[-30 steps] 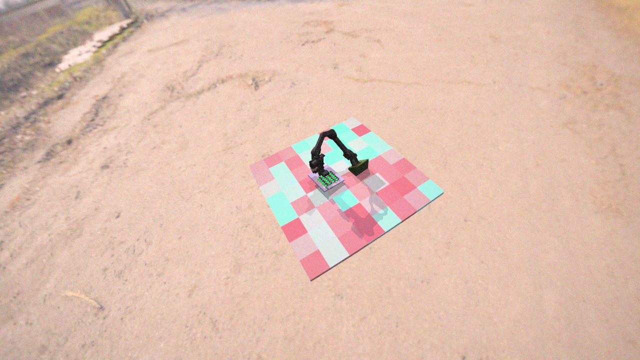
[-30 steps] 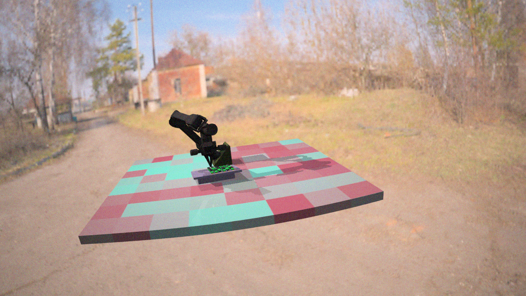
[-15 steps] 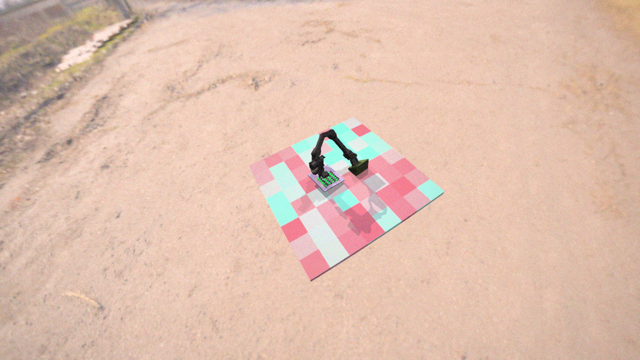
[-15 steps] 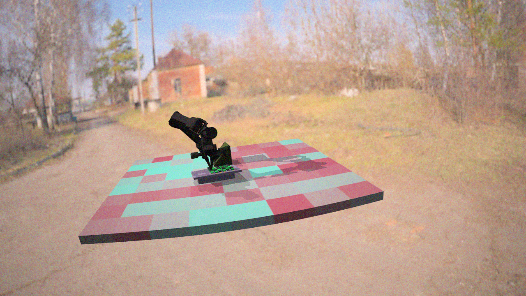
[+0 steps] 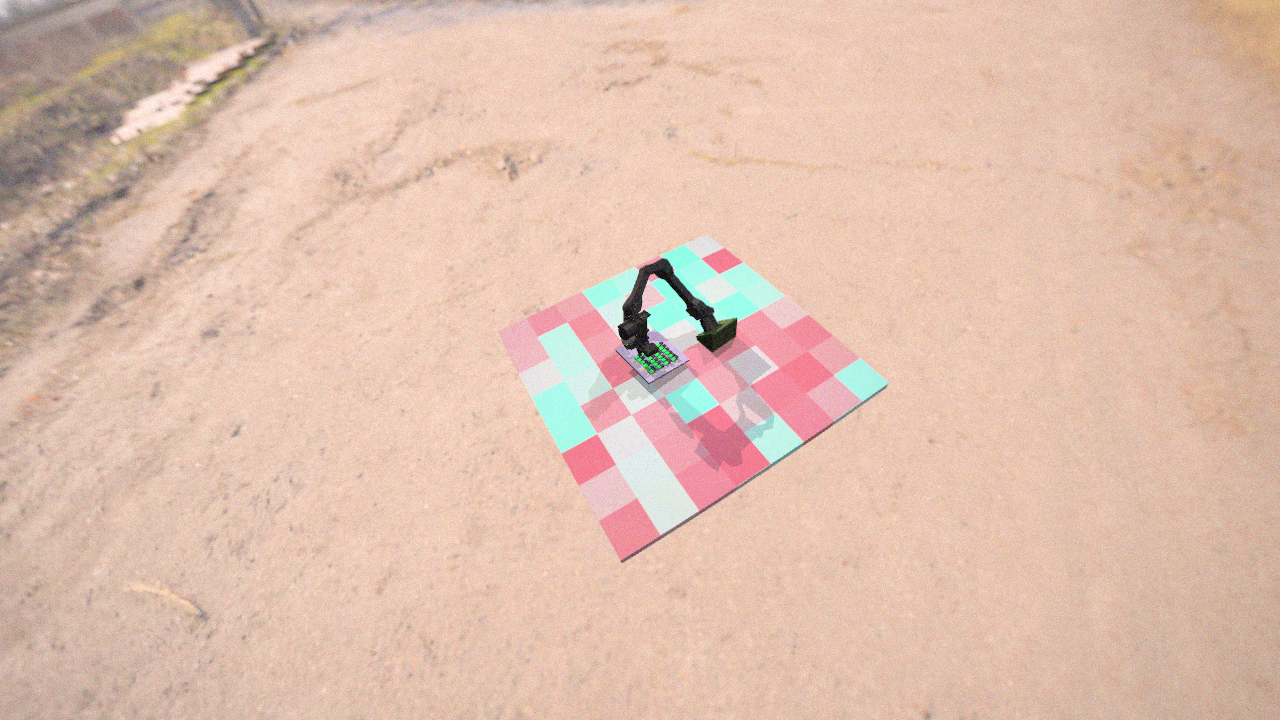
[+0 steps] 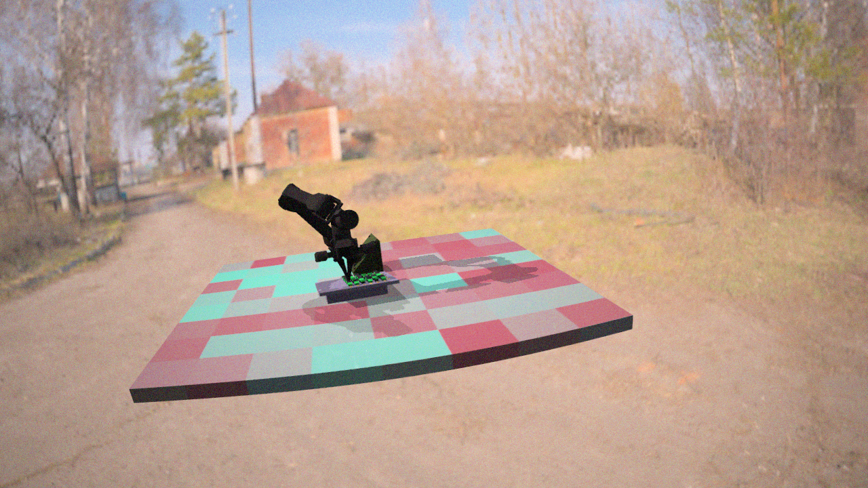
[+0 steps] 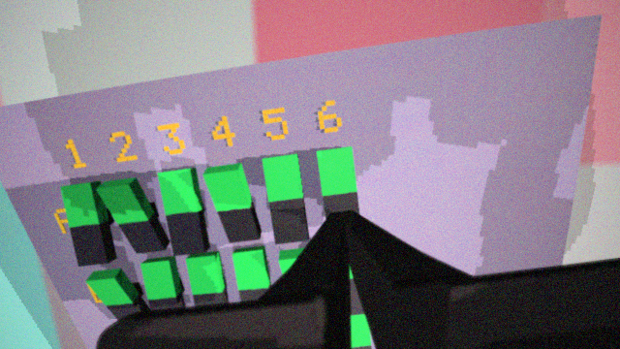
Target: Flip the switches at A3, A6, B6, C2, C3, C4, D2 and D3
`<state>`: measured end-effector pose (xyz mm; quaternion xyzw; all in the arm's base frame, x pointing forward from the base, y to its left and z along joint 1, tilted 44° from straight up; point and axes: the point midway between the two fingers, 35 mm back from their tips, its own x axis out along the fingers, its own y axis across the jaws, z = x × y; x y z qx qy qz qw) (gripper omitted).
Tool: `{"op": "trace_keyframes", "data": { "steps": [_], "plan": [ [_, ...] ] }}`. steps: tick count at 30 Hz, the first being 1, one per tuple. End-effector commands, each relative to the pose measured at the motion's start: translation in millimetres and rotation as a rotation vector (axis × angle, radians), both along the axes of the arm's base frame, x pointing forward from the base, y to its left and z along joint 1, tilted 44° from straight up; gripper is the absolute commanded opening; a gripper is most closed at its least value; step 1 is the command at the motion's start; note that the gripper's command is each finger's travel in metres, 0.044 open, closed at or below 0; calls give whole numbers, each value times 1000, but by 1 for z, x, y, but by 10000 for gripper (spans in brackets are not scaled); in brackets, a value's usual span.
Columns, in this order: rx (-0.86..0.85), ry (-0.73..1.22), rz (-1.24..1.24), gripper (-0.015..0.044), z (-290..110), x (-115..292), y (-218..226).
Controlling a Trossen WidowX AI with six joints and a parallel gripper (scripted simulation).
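The lilac switch panel (image 5: 631,360) (image 6: 328,287) (image 7: 426,204) carries rows of green-and-black rocker switches. My gripper (image 5: 649,350) (image 6: 347,278) (image 7: 342,222) is shut and empty, with its tips low at the near, black end of switch A6 (image 7: 337,172). Whether they touch it is unclear. Switch A3 (image 7: 179,191) stands in the open in the wrist view, left of switch A4 (image 7: 227,188). The fingers hide most of switch B6 and much of rows C and D. The tilt of A6 is hard to tell.
Switches A1 (image 7: 79,206), A2 (image 7: 123,200) and A5 (image 7: 282,178) share the far row. Switches B1 (image 7: 112,287) to B4 (image 7: 251,269) show left of the fingers. The arm's dark green base (image 5: 717,334) (image 6: 368,255) stands beside the panel on the patchwork table (image 5: 644,528) (image 6: 376,352).
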<state>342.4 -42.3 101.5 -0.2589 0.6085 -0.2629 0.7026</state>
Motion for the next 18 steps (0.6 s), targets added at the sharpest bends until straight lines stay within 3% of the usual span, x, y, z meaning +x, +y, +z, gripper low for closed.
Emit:
{"op": "trace_keyframes", "data": {
  "steps": [1, 18],
  "plan": [
    [-4, 2, 3, 0, 0, 0, -1],
    [-4, 2, 3, 0, -2, 0, -2]
  ]
}}
